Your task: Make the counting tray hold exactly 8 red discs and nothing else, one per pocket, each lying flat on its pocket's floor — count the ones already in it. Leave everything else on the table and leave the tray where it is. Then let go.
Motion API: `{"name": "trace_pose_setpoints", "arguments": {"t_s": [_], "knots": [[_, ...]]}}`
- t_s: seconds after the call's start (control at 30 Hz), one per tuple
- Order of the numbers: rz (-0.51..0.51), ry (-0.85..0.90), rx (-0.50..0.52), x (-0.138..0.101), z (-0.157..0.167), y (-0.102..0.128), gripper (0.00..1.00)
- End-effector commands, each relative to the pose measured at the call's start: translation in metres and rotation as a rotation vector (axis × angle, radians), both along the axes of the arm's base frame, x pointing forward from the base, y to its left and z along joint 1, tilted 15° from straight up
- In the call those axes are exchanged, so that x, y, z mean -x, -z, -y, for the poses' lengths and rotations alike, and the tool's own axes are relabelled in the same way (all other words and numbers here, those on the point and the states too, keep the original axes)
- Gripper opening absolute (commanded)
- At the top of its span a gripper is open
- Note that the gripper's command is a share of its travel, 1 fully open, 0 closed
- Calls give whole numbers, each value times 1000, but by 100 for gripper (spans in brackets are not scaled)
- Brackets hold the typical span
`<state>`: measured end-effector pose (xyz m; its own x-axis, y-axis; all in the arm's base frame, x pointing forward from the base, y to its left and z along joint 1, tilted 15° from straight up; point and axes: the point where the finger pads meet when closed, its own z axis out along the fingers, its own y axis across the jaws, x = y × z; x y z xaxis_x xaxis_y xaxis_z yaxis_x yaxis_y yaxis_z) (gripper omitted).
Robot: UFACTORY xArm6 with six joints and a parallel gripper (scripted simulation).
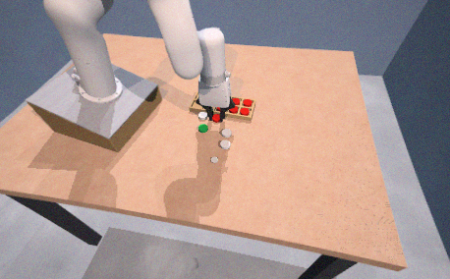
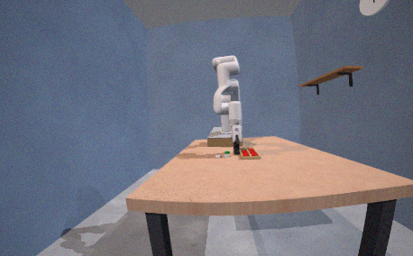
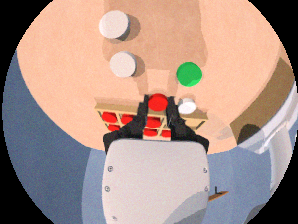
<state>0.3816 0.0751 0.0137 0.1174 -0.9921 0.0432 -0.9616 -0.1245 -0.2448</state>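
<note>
- The gripper stands low over the table, its black fingers clenched on a red disc that sits squarely between the two tips in the wrist view.
- In the top view the same red disc lies at the near edge of the counting tray, at about 7 o'clock from the tray's middle; whether it rests on the table or is lifted, I cannot tell.
- Red discs fill the tray pockets that show at the 3 o'clock end; the arm hides the other end.
- A white disc lies just beside the right finger, at 3 o'clock from the held disc.
- A green disc lies near, at 8 o'clock from the held disc in the top view.
- Three more white discs trail away toward 6 o'clock, apart from one another.
</note>
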Motion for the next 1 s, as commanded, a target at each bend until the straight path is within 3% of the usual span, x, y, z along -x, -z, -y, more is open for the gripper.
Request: {"name": "trace_pose_setpoints", "arguments": {"t_s": [0.0,0.27,0.7,0.97], "knots": [[3,0,0,-1,0,-1,0],[5,1,4,-1,1,-7,0],[6,2,4,22,-1,-87,0],[5,1,2,25,-2,-95,0]]}}
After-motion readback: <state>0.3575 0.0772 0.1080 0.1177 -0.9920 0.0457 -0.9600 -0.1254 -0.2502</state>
